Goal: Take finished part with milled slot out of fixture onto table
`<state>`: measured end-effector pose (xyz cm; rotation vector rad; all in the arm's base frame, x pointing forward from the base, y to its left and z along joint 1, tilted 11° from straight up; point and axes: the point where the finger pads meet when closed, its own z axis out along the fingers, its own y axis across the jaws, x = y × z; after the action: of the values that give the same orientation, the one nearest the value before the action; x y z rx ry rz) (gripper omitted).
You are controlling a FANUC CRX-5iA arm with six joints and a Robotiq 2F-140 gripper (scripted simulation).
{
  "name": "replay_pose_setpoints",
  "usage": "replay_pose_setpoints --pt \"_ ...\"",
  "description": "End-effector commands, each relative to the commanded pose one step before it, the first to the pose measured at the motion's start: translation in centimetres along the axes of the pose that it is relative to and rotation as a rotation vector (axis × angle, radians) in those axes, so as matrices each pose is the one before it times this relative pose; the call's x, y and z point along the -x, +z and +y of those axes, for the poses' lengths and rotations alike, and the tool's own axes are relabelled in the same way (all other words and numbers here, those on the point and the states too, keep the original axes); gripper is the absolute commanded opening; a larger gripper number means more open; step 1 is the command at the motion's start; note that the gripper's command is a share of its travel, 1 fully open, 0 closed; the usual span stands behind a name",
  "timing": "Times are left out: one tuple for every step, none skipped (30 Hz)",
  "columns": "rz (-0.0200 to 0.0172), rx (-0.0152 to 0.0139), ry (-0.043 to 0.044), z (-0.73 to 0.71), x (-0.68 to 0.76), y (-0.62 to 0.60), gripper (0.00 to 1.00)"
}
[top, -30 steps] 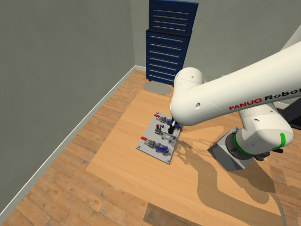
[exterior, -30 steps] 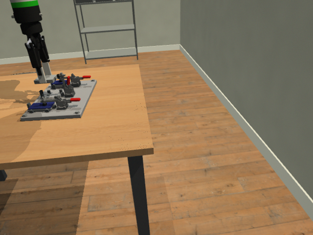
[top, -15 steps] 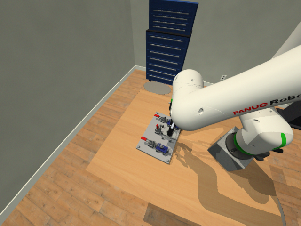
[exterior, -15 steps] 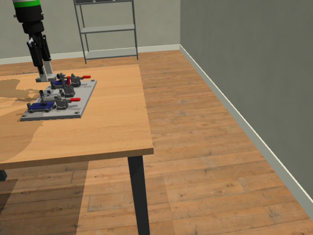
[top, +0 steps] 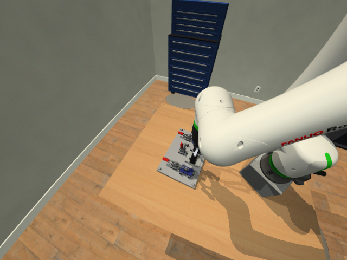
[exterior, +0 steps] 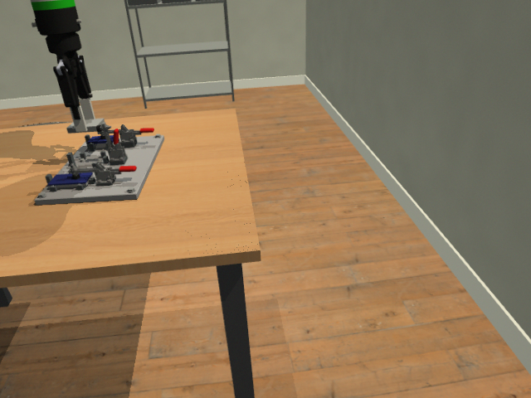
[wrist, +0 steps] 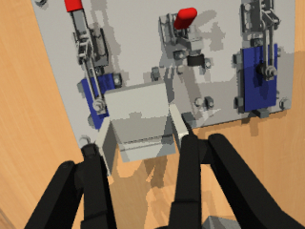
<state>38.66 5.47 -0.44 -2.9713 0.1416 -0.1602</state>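
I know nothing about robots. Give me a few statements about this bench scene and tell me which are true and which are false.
1. The gripper holds the grey slotted part. True.
2. The middle nest of the fixture plate still holds a part. False: it has none; its clamp's red handle stands raised.
3. Two blue blanks sit in the outer nests, one blank on the right of the wrist view, the other on the left. True.
4. All three clamp handles lie flat. False: only the outer two, such as this one, lie flat.
5. The held part rests flat on the table. False: the gripper holds it above the surface.
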Motion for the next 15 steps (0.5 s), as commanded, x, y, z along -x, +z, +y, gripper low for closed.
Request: replay_pose_setpoints --pt "0.00083 0.0013 0.00065 -0.553 -0.029 -0.009 0.0" --pt "0.0 0.0 0.0 -0.409 0.0 0.0 0.0" --pt "0.0 0.0 0.0 -0.418 0.0 0.0 0.0" --pt "0.0 0.0 0.0 -0.427 -0.001 0.0 0.0" --pt "0.0 0.0 0.0 -0.435 0.0 0.0 0.0" --pt "0.0 0.0 0.0 -0.442 0.0 0.0 0.0" --pt "0.0 0.0 0.0 -0.449 0.0 0.0 0.0" --pt "0.0 0.0 0.0 -0.455 0.0 0.0 0.0" --pt "0.0 0.0 0.0 -0.461 0.0 0.0 0.0" --pt "0.0 0.0 0.0 -0.466 0.0 0.0 0.0" --pt "0.0 0.0 0.0 -0.47 0.0 0.0 0.0" --pt "0.0 0.0 0.0 -0.474 0.0 0.0 0.0" --pt "0.0 0.0 0.0 -0.477 0.0 0.0 0.0" --pt "0.0 0.0 0.0 -0.479 0.0 0.0 0.0" --pt "0.0 0.0 0.0 -0.481 0.0 0.0 0.0"
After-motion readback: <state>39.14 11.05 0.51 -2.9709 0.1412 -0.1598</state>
